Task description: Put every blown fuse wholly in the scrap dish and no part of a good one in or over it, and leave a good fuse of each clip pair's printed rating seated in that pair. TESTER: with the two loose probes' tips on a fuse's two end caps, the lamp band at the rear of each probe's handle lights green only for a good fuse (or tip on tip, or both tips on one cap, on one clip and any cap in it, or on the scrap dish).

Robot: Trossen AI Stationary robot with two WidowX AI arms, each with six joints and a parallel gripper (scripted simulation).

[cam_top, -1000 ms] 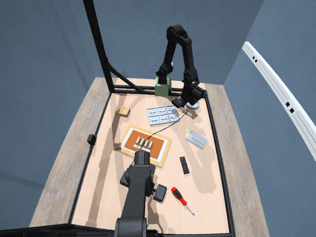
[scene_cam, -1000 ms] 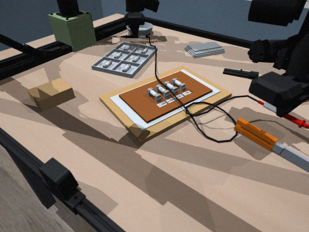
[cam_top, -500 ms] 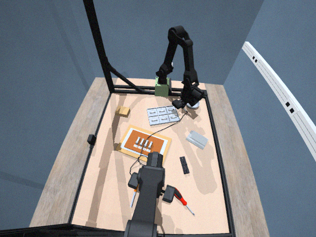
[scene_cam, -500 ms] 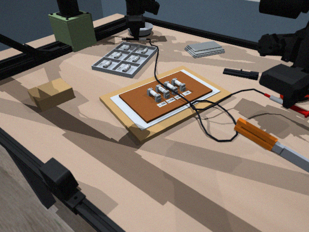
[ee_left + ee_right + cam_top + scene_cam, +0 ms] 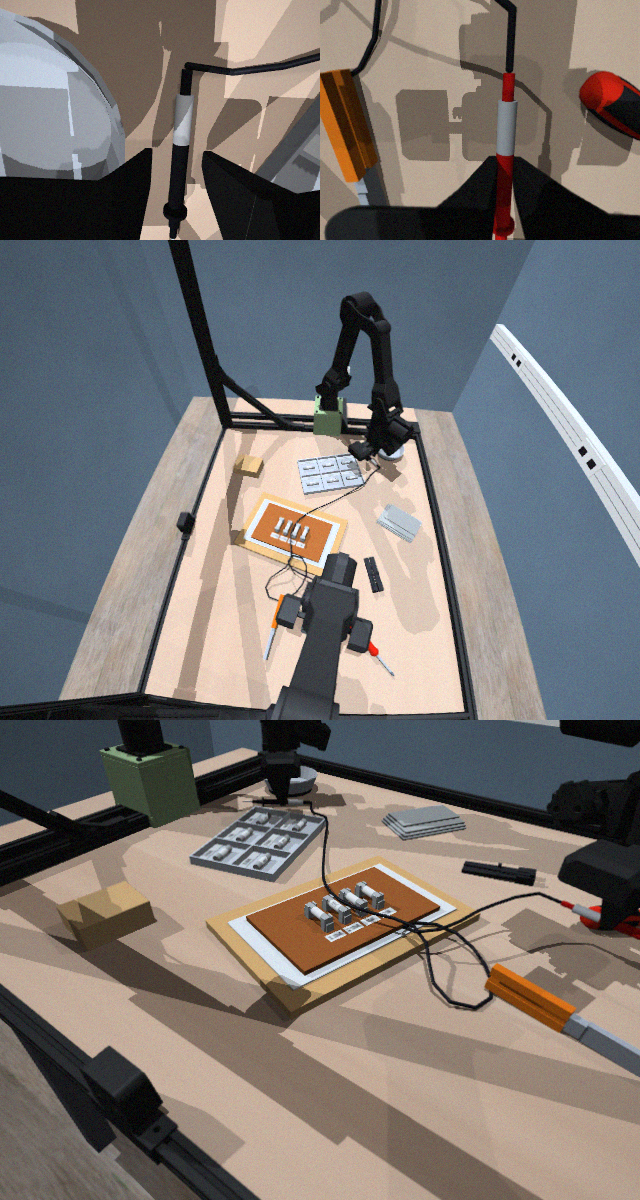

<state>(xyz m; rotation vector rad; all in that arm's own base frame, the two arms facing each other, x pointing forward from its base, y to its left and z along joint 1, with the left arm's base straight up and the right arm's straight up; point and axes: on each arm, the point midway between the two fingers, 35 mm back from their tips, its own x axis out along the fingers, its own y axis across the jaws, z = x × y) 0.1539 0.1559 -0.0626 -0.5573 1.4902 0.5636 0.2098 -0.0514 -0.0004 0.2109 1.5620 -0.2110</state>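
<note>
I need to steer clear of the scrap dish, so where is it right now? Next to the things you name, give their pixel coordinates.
In the left wrist view, the scrap dish [image 5: 95,120] [image 5: 308,784] [image 5: 393,455] is at the left, beside the black probe [image 5: 179,175] [image 5: 266,802].

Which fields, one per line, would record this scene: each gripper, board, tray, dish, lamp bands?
left gripper: parted around the black probe
right gripper: shut on the red probe
board: four fuses in clips
tray: six compartments, one fuse each
scrap dish: beside left gripper
lamp bands: neither green
</note>
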